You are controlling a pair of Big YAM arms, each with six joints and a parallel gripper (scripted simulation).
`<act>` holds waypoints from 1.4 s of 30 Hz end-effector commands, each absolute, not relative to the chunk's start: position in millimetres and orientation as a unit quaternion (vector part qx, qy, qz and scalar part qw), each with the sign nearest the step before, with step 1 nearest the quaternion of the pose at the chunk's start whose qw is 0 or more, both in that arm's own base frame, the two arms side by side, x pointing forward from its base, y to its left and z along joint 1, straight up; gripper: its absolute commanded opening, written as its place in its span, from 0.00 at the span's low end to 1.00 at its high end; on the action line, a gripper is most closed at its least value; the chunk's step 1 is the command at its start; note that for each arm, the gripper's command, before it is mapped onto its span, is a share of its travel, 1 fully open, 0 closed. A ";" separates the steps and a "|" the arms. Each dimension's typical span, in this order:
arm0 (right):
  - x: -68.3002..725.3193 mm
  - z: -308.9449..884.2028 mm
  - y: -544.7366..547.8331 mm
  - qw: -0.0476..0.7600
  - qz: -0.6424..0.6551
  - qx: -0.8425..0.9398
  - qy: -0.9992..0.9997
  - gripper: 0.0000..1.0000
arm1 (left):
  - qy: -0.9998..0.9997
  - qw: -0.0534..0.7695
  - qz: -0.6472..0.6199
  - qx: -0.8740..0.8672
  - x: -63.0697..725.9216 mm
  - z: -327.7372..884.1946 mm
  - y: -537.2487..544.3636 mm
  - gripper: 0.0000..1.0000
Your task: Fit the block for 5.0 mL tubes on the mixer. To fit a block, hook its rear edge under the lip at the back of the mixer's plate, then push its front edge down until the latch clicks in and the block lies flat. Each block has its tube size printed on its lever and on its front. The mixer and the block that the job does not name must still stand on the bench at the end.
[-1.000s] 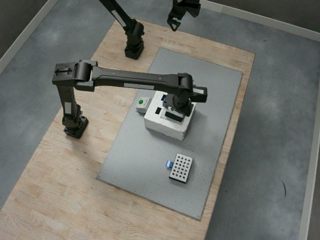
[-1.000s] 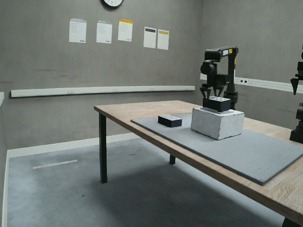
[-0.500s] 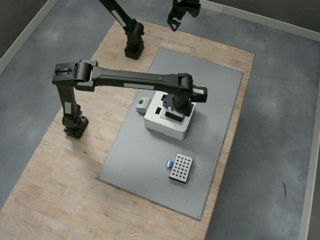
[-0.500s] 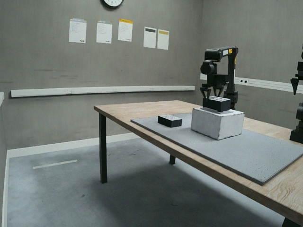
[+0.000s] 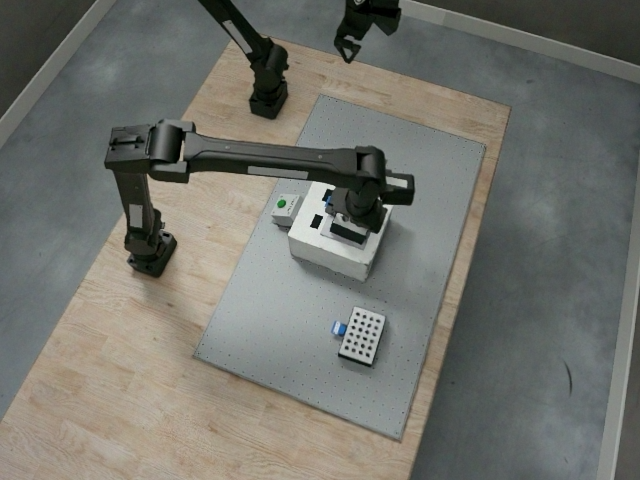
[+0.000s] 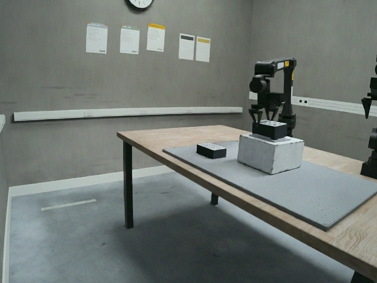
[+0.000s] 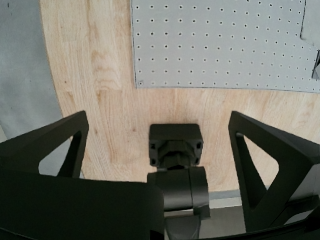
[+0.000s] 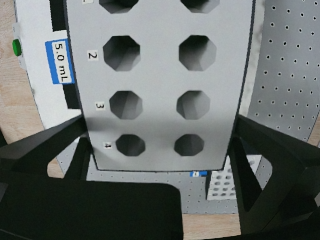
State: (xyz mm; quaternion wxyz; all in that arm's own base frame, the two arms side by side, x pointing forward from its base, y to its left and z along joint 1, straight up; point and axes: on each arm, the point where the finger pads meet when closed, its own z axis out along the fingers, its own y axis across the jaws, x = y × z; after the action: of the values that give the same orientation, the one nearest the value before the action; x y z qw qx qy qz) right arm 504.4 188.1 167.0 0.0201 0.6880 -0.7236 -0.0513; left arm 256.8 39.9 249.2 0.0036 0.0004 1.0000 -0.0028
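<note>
The 5.0 mL block (image 8: 160, 80) (image 6: 269, 129), grey with wide holes and a blue "5.0 mL" label (image 8: 59, 61), sits on top of the white mixer (image 5: 330, 255) (image 6: 269, 153). My right gripper (image 5: 356, 211) (image 6: 264, 117) (image 8: 159, 118) points straight down over it, with its fingers shut on the block's two long sides. Whether the block lies fully flat is unclear. My left gripper (image 5: 347, 51) (image 7: 158, 118) is open and empty. It hangs high above the far end of the table, near its own arm base (image 7: 175, 145).
The other block (image 5: 361, 335) (image 6: 211, 150) (image 8: 225, 185), with many small holes and a blue lever, lies on the grey perforated mat (image 5: 289, 320) (image 6: 304, 186) in front of the mixer. A small box with a green button (image 5: 283, 204) adjoins the mixer's side.
</note>
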 end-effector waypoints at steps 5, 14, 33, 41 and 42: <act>512.3 185.0 174.8 0.000 -0.045 0.681 -0.731 0.00 | 1.000 0.030 0.002 -0.003 264.7 272.1 43.4 1.00; 511.4 184.5 174.2 0.002 -0.047 0.680 -0.731 0.00 | 0.999 0.033 0.002 -0.003 266.2 274.9 43.7 1.00; 508.7 182.5 172.4 0.008 -0.050 0.679 -0.732 0.00 | 1.000 0.031 0.002 -0.003 265.0 272.6 43.6 1.00; 506.7 180.8 171.1 0.011 -0.052 0.679 -0.732 0.00 | 1.000 0.015 -0.001 -0.004 258.1 260.1 42.5 1.00; 506.6 180.7 170.8 0.011 -0.052 0.679 -0.733 0.00 | 1.000 0.013 -0.001 -0.004 257.2 258.5 42.4 1.00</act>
State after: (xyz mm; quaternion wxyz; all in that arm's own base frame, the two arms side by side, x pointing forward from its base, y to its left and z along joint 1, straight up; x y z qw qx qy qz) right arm 504.3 188.1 167.0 0.0196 0.6879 -0.7236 -0.0522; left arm 257.7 40.1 250.7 0.0055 0.0004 1.0000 -0.0025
